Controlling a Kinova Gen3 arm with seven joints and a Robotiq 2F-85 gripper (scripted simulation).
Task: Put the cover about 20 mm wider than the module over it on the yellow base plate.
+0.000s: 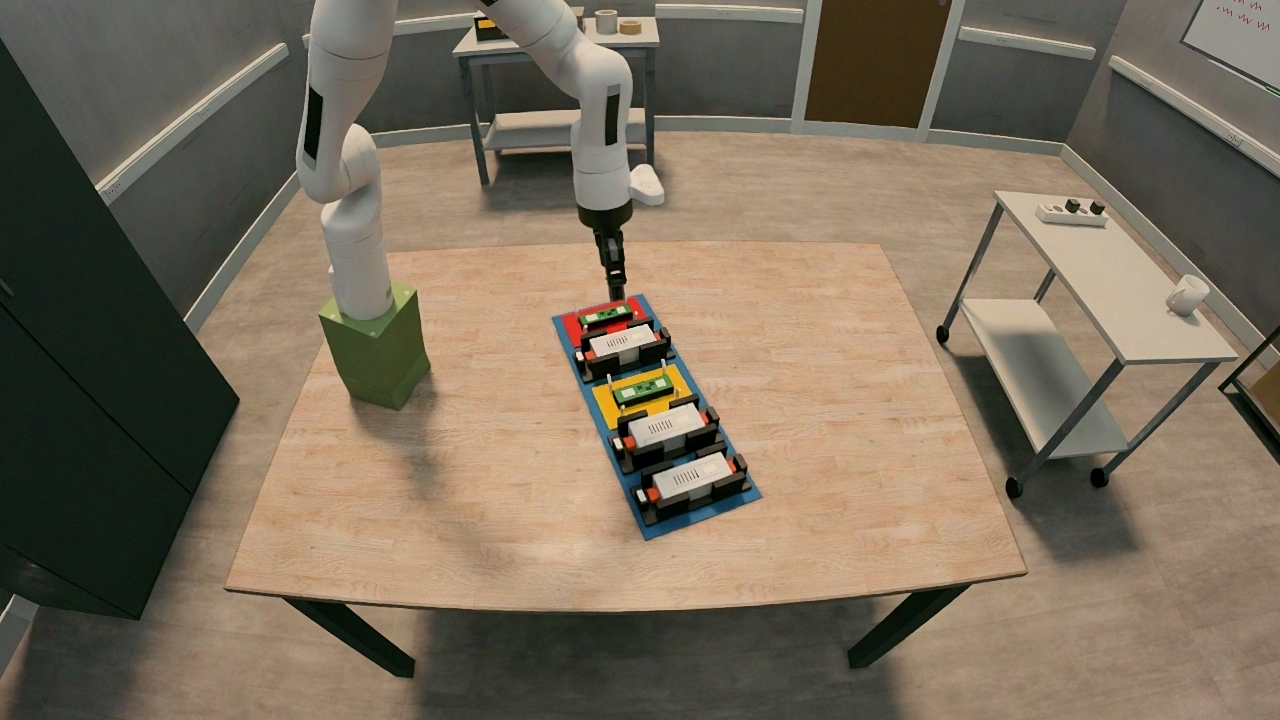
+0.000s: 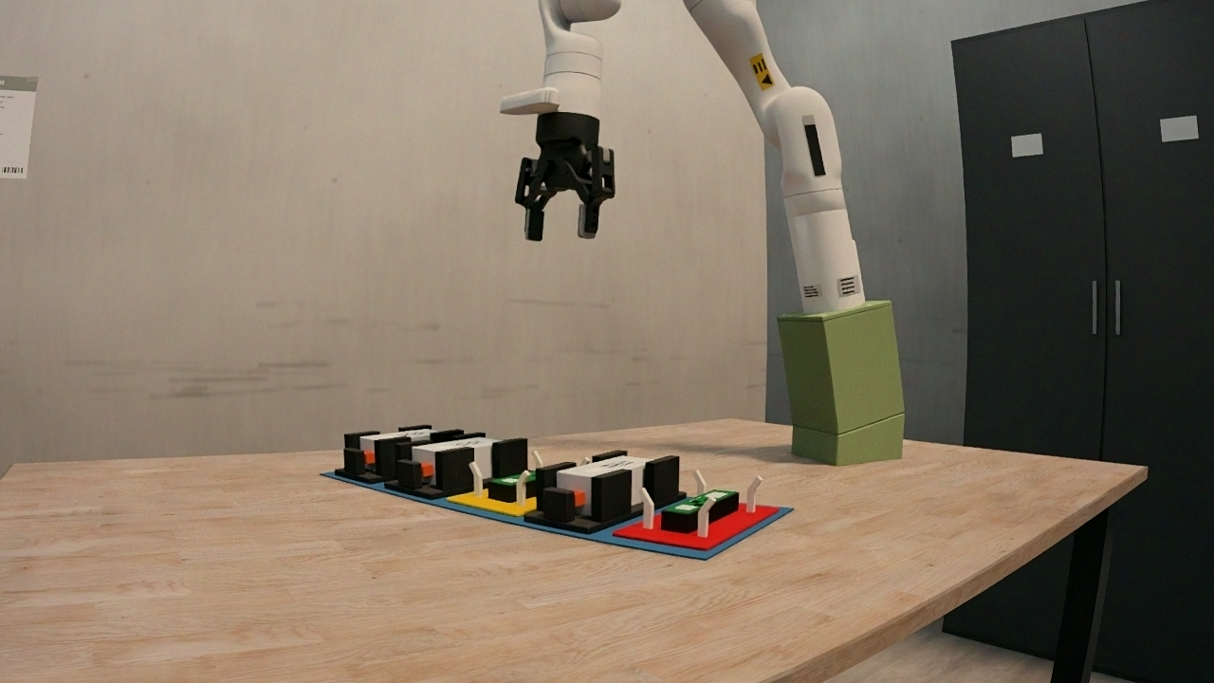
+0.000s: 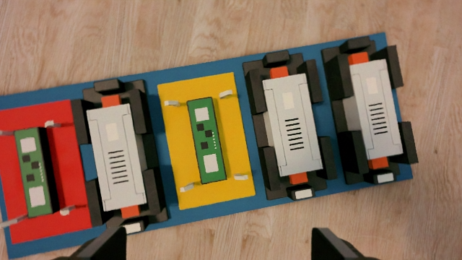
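Spread wide and carrying nothing, the Robotiq gripper (image 2: pixel 559 222) hangs high above the blue fixture board (image 3: pixel 213 214), which lies near the middle of the wooden tabletop (image 1: pixel 805 376), running from its far edge toward its near edge. On the board the yellow base plate (image 3: pixel 220 188) carries a green circuit module (image 3: pixel 206 140) between four small white corner posts (image 3: pixel 227 94), and three pale grey covers sit in black block holders: one (image 3: pixel 115 156) between the red plate (image 3: pixel 68 173) and the yellow one, two more (image 3: pixel 291 124) (image 3: pixel 376 117) on the far side of the yellow plate. All three are thin-walled, box-shaped shells with vent slots, and from this height their widths look close, so the likeliest error is choosing the wrong size. A hard pinch across the long walls could dent the shell; an off-centre descent might catch a holder block or later snag the posts.
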